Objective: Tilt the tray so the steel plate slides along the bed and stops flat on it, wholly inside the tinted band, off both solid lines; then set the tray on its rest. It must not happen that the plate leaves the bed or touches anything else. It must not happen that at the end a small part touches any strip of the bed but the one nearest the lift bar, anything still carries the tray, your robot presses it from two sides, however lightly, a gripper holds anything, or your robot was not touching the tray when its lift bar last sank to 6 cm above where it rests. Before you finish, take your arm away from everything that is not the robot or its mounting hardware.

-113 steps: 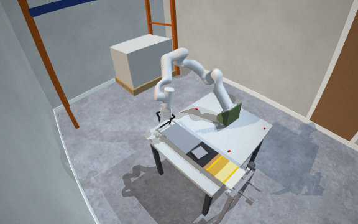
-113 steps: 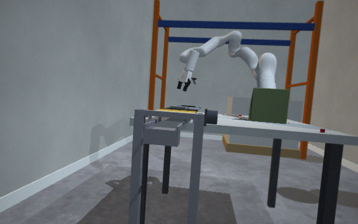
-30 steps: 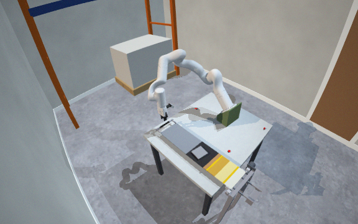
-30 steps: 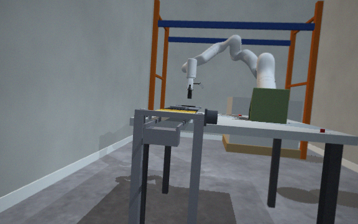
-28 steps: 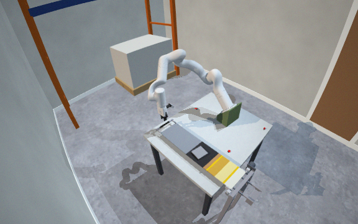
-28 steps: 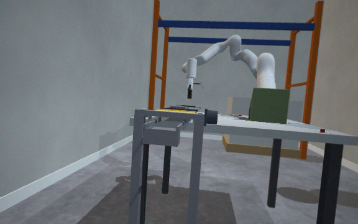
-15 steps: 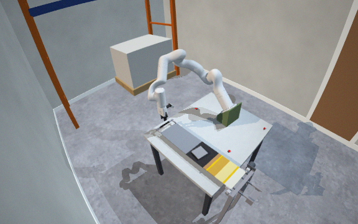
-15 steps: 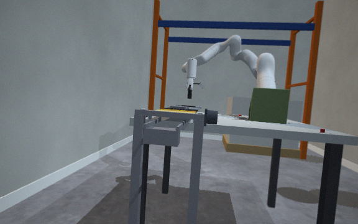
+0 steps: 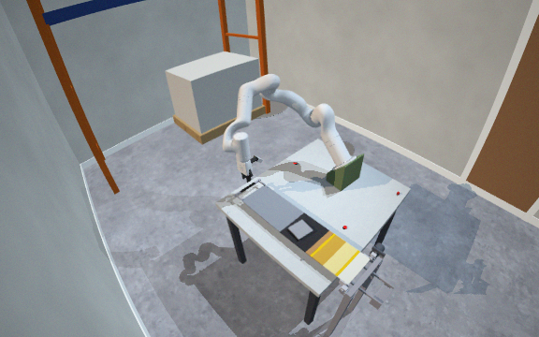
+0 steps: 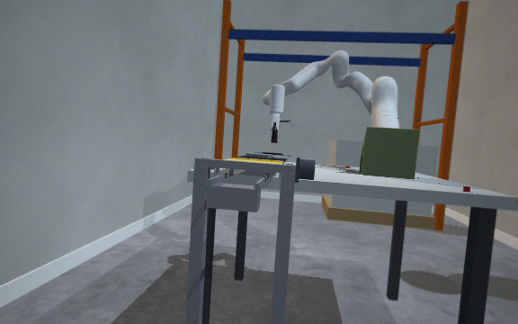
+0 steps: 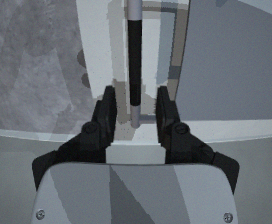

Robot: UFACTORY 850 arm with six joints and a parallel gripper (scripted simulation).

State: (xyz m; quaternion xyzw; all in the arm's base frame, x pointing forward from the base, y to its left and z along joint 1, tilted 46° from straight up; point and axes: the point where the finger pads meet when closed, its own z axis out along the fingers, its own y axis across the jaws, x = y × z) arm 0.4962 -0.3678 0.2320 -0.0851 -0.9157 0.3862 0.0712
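The gripper [image 9: 248,178] [image 10: 274,141] [image 11: 136,92] points down above the handle end of the tray, its fingers partly apart with nothing between them. The handle, a bar with a black grip [image 11: 135,60] [image 9: 247,187], runs lengthwise below the fingers, between them in the wrist view. The tray's grey bed [image 9: 269,206] [image 11: 232,75] looks level. The steel plate [image 9: 300,228] lies flat on the black section, outside the tinted band [image 9: 335,250]. The band lies beyond it, between a near yellow line [image 9: 323,245] and a far yellow line [image 9: 347,263].
A grey stand [image 9: 342,306] [image 10: 284,243] with a dark cylinder [image 10: 306,169] is at the tray's far end. A green block [image 9: 345,173] [image 10: 391,153] stands by the arm's base. Small red pieces [image 9: 344,227] [image 10: 467,189] are on the white table [image 9: 368,201].
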